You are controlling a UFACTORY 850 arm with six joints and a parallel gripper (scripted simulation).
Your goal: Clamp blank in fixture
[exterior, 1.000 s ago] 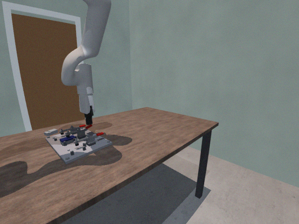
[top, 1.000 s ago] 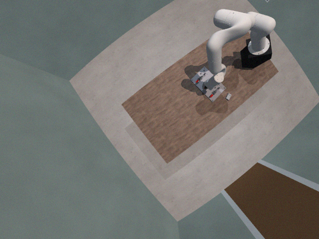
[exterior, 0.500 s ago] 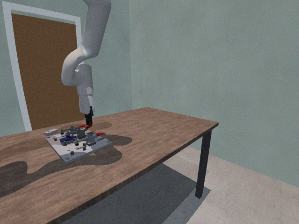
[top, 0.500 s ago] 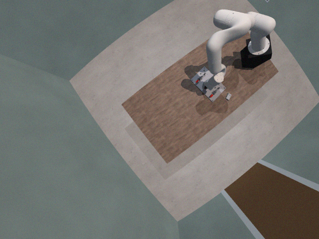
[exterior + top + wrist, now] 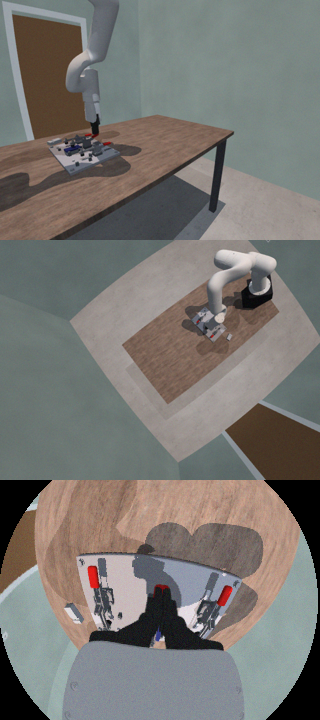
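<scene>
The grey fixture plate (image 5: 85, 155) lies on the wooden table and also shows in the overhead view (image 5: 208, 323). The blue blank (image 5: 71, 149) lies in a nest on the plate, under the middle clamp. My gripper (image 5: 94, 132) is shut and holds nothing. Its tips point down at the red grip of the middle clamp handle (image 5: 163, 587). I cannot tell whether they touch it. In the wrist view my shut fingers (image 5: 160, 600) hide most of the blank. The grey finished part (image 5: 54, 141) lies flat on the table beside the plate; its slot is too small to see.
Two more clamps with red grips stand on the plate, one on the left (image 5: 94, 576) and one on the right (image 5: 226, 595). The black arm base (image 5: 256, 295) stands at the table's far end. A brown door (image 5: 46, 74) is behind the table.
</scene>
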